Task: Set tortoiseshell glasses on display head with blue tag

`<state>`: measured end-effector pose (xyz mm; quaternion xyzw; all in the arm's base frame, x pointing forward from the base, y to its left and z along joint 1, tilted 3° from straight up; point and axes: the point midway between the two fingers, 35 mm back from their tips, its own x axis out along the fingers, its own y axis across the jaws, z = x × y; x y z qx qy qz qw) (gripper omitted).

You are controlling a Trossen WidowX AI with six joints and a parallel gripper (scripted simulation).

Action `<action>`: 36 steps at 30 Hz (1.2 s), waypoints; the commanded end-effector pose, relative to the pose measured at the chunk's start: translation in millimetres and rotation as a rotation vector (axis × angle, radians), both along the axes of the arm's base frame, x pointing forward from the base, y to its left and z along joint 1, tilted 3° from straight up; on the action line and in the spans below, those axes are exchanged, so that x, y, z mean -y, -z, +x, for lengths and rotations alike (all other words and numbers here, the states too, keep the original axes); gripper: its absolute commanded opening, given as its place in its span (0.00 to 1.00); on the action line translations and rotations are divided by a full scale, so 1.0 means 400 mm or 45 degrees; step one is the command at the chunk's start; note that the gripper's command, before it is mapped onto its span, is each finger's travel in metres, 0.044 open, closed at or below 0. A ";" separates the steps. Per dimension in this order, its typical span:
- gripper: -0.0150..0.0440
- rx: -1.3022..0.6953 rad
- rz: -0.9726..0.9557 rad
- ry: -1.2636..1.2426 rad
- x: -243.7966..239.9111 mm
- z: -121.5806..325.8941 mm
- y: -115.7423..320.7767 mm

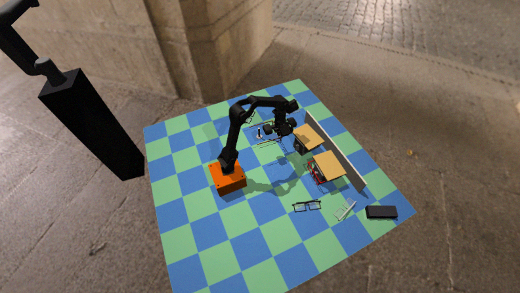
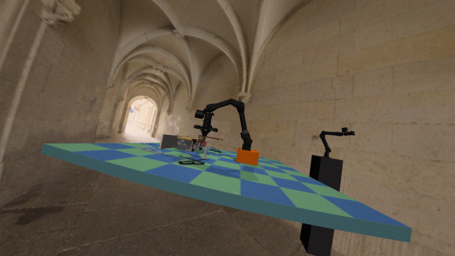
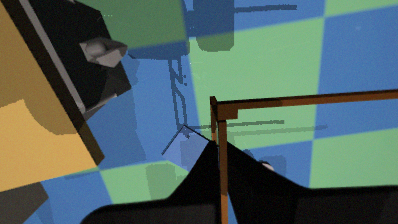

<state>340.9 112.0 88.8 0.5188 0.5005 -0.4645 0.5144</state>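
My gripper is shut on the front of the tortoiseshell glasses, above the table. Their front runs between the fingertips, and a temple reaches right in the wrist view. In the top view the temples point away from the heads. The nearer head stands under a tan board, left of the glasses in the wrist view, its grey nose showing; they are apart. The other head stands under a second board, with red glasses at its face. No blue tag can be made out.
Tan boards cover both heads, with a grey wall behind. A white-based peg stands beside the gripper. Black glasses, pale glasses and a black case lie to the front right.
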 end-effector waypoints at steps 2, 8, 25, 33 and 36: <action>0.25 -0.003 0.001 -0.006 0.067 -0.015 0.005; 0.25 -0.004 -0.003 -0.006 0.160 -0.042 0.014; 0.25 -0.007 -0.011 -0.006 0.339 -0.138 0.042; 0.25 -0.007 -0.011 -0.006 0.338 -0.134 0.062; 0.25 -0.007 -0.011 -0.006 0.338 -0.132 0.071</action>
